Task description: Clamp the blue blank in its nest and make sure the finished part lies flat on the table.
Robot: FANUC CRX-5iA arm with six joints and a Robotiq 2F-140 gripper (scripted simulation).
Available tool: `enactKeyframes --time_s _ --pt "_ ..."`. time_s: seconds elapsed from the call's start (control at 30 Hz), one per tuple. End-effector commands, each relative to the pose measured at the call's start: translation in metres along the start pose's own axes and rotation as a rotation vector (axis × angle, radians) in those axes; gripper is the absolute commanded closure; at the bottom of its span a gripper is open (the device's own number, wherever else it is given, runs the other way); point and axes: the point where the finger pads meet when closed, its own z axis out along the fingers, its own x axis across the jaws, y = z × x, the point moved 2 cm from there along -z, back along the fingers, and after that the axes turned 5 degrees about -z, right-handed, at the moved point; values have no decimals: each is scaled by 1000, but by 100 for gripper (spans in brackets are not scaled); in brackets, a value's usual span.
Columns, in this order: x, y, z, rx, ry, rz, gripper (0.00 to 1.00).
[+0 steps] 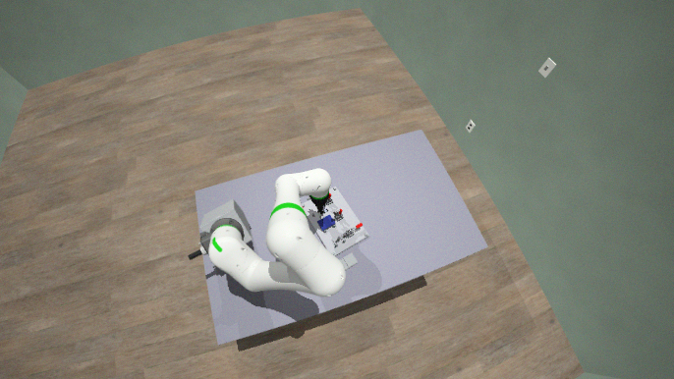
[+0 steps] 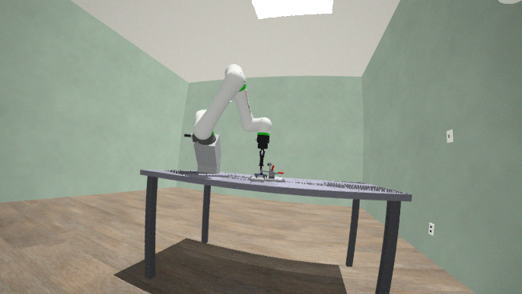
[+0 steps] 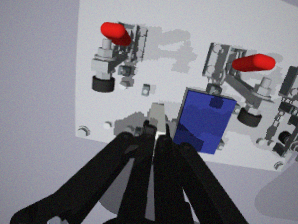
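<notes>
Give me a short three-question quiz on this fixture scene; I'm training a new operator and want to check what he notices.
1. True or false: the hand is shut and holds nothing.
2. In the wrist view, where does the blue blank lie?
A. on the fixture plate, by the clamp with the red handle
B. on the bare table
C. between the fingers
3. Fill in: the clamp handles on the plate are coloured ____.

Key: 1 true; 2 A; 3 red.
</notes>
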Motion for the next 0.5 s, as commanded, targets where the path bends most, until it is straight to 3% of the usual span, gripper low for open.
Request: enactKeyframes --time_s 0.0,0.47 --pt "0 0 0 0 0 0 100" --pt "0 0 4 0 0 0 100"
